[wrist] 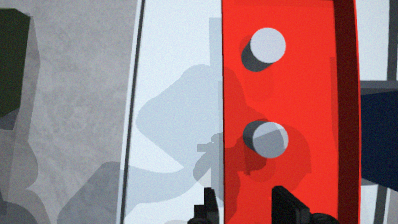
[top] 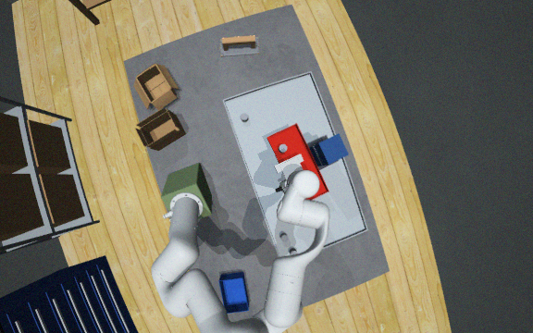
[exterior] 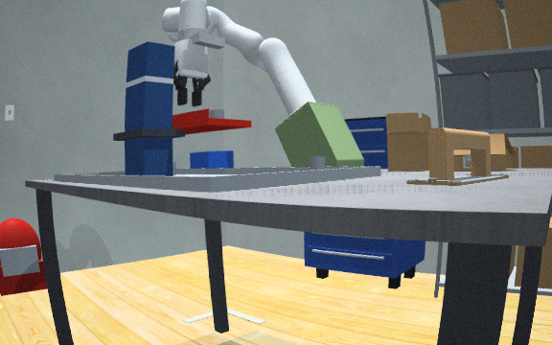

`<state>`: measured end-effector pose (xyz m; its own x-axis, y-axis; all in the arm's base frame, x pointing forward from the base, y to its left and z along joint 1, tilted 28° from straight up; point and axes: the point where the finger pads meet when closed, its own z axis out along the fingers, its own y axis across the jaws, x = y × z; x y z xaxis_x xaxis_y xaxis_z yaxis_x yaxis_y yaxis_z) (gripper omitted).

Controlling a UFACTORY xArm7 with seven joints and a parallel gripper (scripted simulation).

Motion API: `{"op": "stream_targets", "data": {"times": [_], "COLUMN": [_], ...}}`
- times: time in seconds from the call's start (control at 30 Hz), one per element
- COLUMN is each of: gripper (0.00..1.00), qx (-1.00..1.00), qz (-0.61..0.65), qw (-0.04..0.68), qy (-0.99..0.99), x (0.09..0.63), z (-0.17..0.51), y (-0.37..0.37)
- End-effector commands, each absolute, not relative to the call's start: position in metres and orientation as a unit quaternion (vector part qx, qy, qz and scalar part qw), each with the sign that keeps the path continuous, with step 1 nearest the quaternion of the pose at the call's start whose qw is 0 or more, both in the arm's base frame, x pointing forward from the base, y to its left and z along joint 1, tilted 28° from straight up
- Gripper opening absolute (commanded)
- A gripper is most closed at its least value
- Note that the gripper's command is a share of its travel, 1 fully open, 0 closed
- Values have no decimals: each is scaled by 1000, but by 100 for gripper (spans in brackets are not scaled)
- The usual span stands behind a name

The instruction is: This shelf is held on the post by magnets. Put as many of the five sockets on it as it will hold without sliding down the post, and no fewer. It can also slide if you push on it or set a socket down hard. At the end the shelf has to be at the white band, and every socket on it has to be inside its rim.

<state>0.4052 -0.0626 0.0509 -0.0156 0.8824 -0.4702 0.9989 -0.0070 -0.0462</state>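
The red shelf [top: 294,139] [exterior: 209,122] [wrist: 310,90] sits on the blue post [top: 333,149] [exterior: 149,110], with its dark collar well below the white band [exterior: 149,81]. Two grey sockets [wrist: 267,45] [wrist: 270,139] stand inside its rim; the top view shows one of them [top: 283,148], and the arm hides the other. One socket [top: 244,117] stands on the light mat, and two more [top: 284,237] [top: 292,251] near the mat's front edge. My gripper [exterior: 190,96] [wrist: 242,206] is open and empty. It hangs above the shelf's near end.
The green arm base [top: 188,187] [exterior: 319,136] stands left of the light mat [top: 294,97]. Two cardboard boxes [top: 155,86] [top: 161,129], a wooden stand [top: 239,43] [exterior: 458,150] and a blue bin [top: 234,291] stand on the table.
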Motion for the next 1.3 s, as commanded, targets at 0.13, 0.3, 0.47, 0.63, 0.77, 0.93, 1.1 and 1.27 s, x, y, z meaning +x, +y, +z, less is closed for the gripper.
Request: {"op": "stream_targets", "data": {"times": [0.13, 0.3, 0.47, 0.63, 0.77, 0.93, 1.1, 1.27], "gripper": [47, 47, 47, 47, 47, 47, 47, 47], "qx": [684, 684, 684, 684, 684, 684, 684, 684], "qz": [-188, -188, -188, -188, -188, -188, -188, -188], "qw": [156, 156, 156, 156, 156, 156, 156, 156], "qy": [687, 687, 687, 687, 687, 687, 687, 687], "x": [409, 409, 409, 408, 408, 408, 408, 407], "z": [52, 52, 46, 36, 29, 25, 25, 22], "y": [-61, -61, -64, -70, -74, -75, -76, -77]}}
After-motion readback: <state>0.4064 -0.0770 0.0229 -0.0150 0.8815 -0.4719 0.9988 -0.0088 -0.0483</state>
